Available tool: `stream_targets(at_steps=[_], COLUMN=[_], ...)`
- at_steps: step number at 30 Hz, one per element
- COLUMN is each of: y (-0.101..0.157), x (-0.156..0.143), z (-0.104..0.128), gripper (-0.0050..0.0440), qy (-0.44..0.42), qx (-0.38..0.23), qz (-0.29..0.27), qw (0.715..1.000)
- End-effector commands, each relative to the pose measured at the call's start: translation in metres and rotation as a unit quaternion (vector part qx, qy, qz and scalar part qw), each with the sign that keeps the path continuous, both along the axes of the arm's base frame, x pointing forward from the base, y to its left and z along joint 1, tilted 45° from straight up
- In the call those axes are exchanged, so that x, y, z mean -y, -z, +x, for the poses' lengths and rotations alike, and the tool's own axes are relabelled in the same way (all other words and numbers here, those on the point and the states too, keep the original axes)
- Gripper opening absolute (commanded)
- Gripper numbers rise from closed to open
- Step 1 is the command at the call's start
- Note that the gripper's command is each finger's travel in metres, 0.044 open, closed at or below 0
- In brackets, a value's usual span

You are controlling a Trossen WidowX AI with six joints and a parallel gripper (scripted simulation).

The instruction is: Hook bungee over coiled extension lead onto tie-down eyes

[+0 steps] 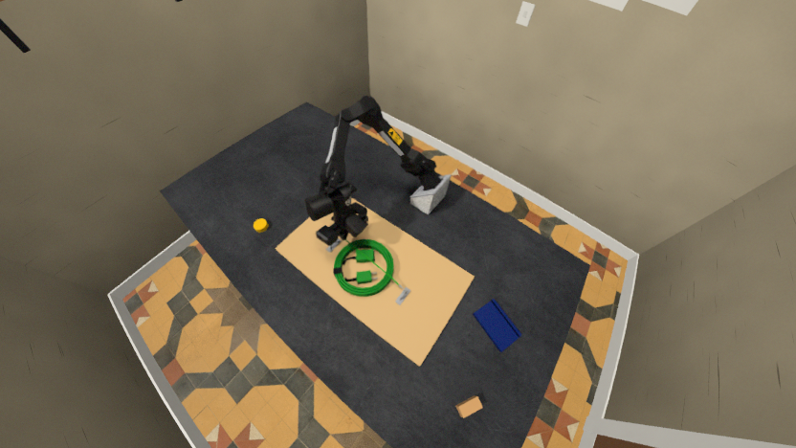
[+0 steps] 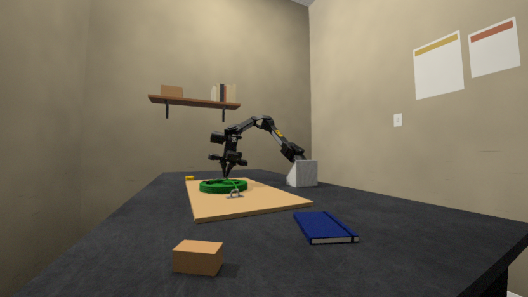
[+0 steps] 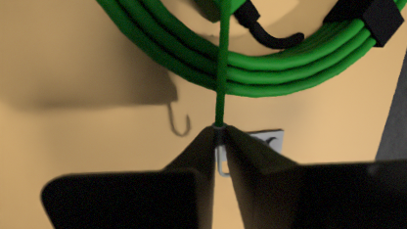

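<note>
The green coiled extension lead (image 1: 362, 290) (image 2: 222, 185) (image 3: 274, 68) lies flat on the tan board (image 1: 423, 323) (image 2: 250, 206) (image 3: 98, 161), with two green plugs inside the coil. My gripper (image 1: 334, 240) (image 2: 226, 174) (image 3: 218, 133) is shut on the end of the thin green bungee (image 1: 396, 285) (image 3: 221, 73), just above the near tie-down eye (image 3: 266, 139). The cord runs from my fingertips across the coil to the other eye (image 1: 403, 295) (image 2: 235, 194) on the far side. The bungee's metal hook shows below my fingertips, over the eye's plate; I cannot tell whether it is caught.
A yellow puck (image 1: 260, 224) (image 2: 190, 178) lies off the board's left end. A blue notebook (image 1: 496, 324) (image 2: 325, 226) and a small cardboard box (image 1: 468, 406) (image 2: 197, 256) lie on the dark table. The arm's grey pedestal (image 1: 430, 195) (image 2: 303, 173) stands behind the board.
</note>
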State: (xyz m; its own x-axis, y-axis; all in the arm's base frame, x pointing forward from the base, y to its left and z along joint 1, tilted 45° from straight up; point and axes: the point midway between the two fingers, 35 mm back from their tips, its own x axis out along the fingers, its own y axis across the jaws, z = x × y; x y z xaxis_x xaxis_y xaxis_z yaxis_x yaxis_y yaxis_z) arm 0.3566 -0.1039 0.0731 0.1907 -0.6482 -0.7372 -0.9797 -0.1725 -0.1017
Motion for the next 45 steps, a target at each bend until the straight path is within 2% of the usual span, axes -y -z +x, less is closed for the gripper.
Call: stream_targets(at_steps=[1, 28, 45], y=[-0.018, -0.024, -0.012], x=[0.02, 0.057, 0.033], z=[0.002, -0.004, 0.002], gripper=[-0.005, -0.005, -0.005], qy=[0.019, 0.048, 0.018], qx=[0.026, 0.053, 0.043], qz=[-0.021, -0.022, 0.0], qw=[0.999, 0.997, 0.999])
